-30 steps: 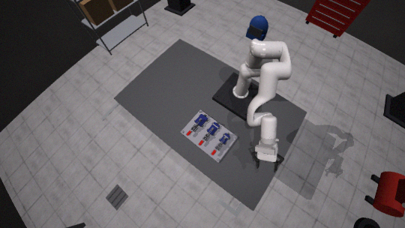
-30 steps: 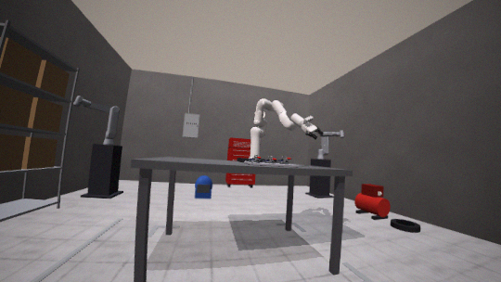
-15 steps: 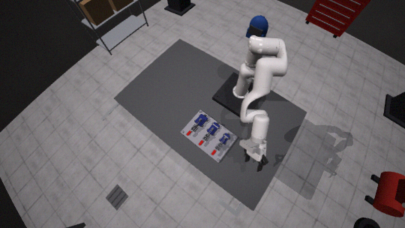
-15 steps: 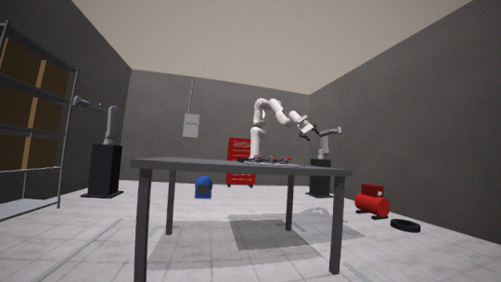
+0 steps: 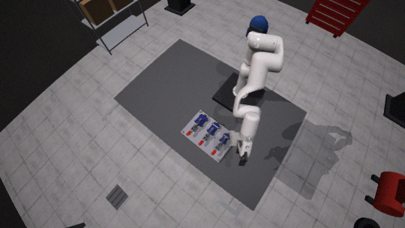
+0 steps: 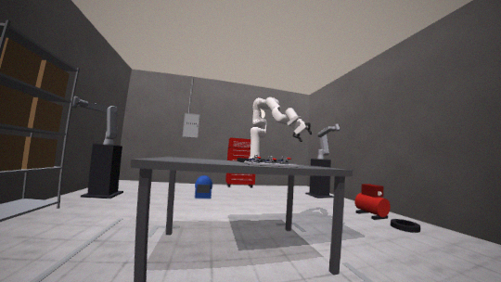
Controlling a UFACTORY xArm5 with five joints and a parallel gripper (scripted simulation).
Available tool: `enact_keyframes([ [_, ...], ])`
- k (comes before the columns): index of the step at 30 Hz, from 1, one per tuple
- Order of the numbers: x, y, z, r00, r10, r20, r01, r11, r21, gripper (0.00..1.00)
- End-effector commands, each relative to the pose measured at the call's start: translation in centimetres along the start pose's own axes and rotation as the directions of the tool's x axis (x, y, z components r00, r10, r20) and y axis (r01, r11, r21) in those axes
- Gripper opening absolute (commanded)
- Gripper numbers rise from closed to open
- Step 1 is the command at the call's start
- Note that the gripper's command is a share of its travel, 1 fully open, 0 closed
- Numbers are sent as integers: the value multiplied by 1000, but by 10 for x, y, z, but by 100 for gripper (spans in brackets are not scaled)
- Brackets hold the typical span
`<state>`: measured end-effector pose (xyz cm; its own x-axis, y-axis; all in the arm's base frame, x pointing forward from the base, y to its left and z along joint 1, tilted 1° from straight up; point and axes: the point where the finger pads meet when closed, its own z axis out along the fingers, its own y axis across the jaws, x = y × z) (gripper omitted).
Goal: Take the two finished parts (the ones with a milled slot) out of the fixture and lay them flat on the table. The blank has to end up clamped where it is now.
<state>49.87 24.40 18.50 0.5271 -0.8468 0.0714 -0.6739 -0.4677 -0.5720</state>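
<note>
A light fixture plate (image 5: 204, 133) lies on the dark table top, with three blue clamps in a row (image 5: 202, 119) (image 5: 214, 128) (image 5: 224, 138) and red handles along its near edge. The parts in the clamps are too small for me to tell slotted from blank. My gripper (image 5: 243, 157) is open and empty, pointing down just right of the plate's right end. In the side view the gripper (image 6: 301, 132) hangs well above the table, and the fixture (image 6: 265, 164) shows as a low cluster on the top.
The arm's black base plate (image 5: 238, 94) sits on the table behind the fixture. Around the table stand a shelf rack (image 5: 109, 19), a red tool cabinet (image 5: 335, 13), a red compressor (image 5: 390, 193) and a blue helmet (image 5: 259, 24).
</note>
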Motion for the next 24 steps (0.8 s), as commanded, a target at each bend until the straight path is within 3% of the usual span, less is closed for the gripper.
enact_keyframes([
  [1, 25, 15, -7, 974, 223, -33, -225, 972, -72, 100],
  [2, 25, 15, -7, 974, 223, -33, -225, 972, -72, 100],
  [3, 36, 24, -10, 945, 322, -56, -326, 941, -95, 100],
  [5, 36, 24, -10, 945, 322, -56, -326, 941, -95, 100],
  [6, 46, 33, -14, 906, 416, -83, -423, 899, -115, 100],
  [10, 46, 33, -14, 906, 416, -83, -423, 899, -115, 100],
  [12, 66, 52, -22, 801, 581, -145, -598, 789, -139, 100],
  [14, 66, 52, -22, 797, 586, -147, -603, 785, -140, 100],
  [15, 75, 62, -26, 744, 645, -174, -667, 731, -144, 100],
  [17, 75, 62, -26, 730, 659, -181, -682, 717, -145, 100],
  [18, 83, 71, -31, 661, 719, -215, -750, 646, -145, 100],
  [20, 83, 71, -31, 657, 722, -216, -753, 641, -145, 100],
  [21, 91, 81, -36, 578, 776, -252, -815, 562, -140, 100],
  [22, 91, 81, -36, 578, 776, -252, -815, 562, -140, 100],
  [23, 98, 90, -41, 510, 813, -280, -859, 494, -131, 100],
  [24, 98, 90, -41, 495, 820, -286, -868, 479, -130, 100],
])
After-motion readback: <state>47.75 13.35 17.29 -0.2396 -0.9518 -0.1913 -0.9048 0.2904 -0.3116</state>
